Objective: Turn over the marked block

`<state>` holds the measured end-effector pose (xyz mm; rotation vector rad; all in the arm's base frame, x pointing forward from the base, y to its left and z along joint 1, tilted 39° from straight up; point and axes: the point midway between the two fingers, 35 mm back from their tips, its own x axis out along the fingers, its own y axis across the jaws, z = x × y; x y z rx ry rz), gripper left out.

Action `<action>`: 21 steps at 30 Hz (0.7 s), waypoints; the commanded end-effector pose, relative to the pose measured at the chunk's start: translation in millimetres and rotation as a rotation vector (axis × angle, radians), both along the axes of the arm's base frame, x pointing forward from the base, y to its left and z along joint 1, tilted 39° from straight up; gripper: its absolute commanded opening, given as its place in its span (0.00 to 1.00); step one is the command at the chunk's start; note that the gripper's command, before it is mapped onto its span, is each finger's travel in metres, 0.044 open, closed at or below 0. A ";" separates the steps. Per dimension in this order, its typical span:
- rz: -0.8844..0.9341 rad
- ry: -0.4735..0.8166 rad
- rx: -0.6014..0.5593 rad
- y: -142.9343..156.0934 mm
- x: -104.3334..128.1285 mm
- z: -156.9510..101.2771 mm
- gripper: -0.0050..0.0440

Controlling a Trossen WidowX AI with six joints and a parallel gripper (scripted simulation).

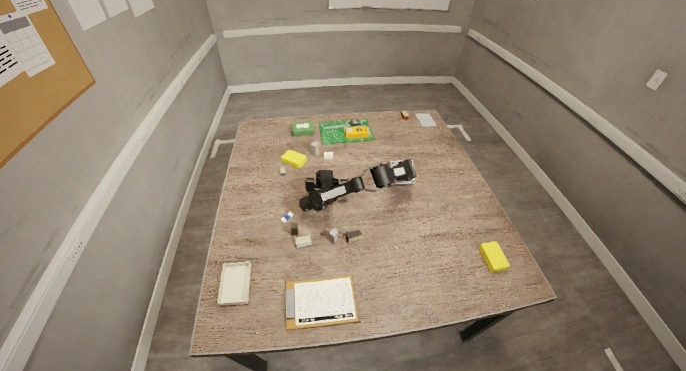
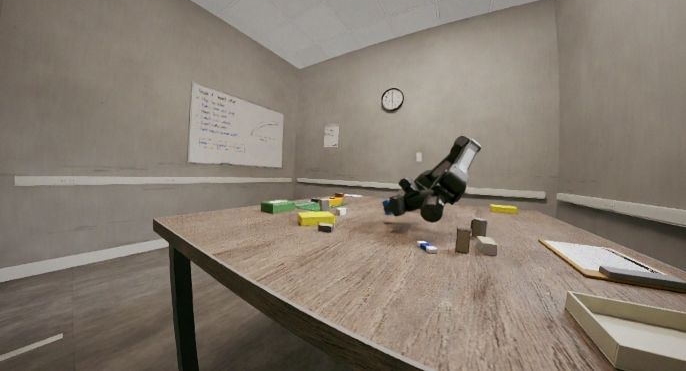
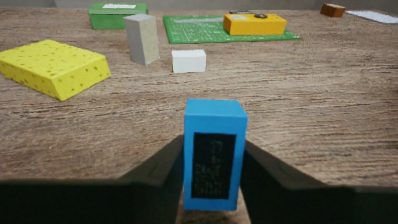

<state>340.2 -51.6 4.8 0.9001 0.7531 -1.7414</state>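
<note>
My gripper [image 1: 302, 205] [image 2: 389, 206] [image 3: 210, 143] is shut on the marked block [image 2: 385, 205] [image 3: 215, 120], a blue block gripped by its two long sides. The block hangs a little above the wooden table [image 1: 430, 220] [image 2: 310, 275] [image 3: 320, 100], left of the middle. Its black mark [image 3: 214, 165] faces the wrist camera. The arm is stretched low and tilted forward. In the top view the block is hidden by the gripper.
Ahead of the gripper lie a yellow sponge [image 1: 293, 158] [image 3: 55, 67], an upright grey block [image 1: 314, 148] [image 3: 142, 39], a white block [image 3: 189, 60], a green board [image 1: 343, 131] and a green box [image 1: 302, 128]. Nearer the front are a blue-white piece [image 1: 286, 217], grey blocks [image 1: 303, 241], a tray [image 1: 234, 283] and a clipboard [image 1: 321, 301].
</note>
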 end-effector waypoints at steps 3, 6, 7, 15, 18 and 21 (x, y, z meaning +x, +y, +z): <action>-0.007 -0.015 -0.029 -3.1 4.7 6.4 0.00; -0.007 -0.021 -0.028 -3.1 5.3 8.4 0.00; -0.003 -0.020 -0.027 -3.1 5.5 8.8 0.00; -0.003 -0.018 -0.027 -3.0 4.7 8.2 0.00; -0.003 -0.018 -0.027 -3.0 4.7 8.2 0.00; -0.003 -0.018 -0.027 -3.0 4.7 8.2 0.00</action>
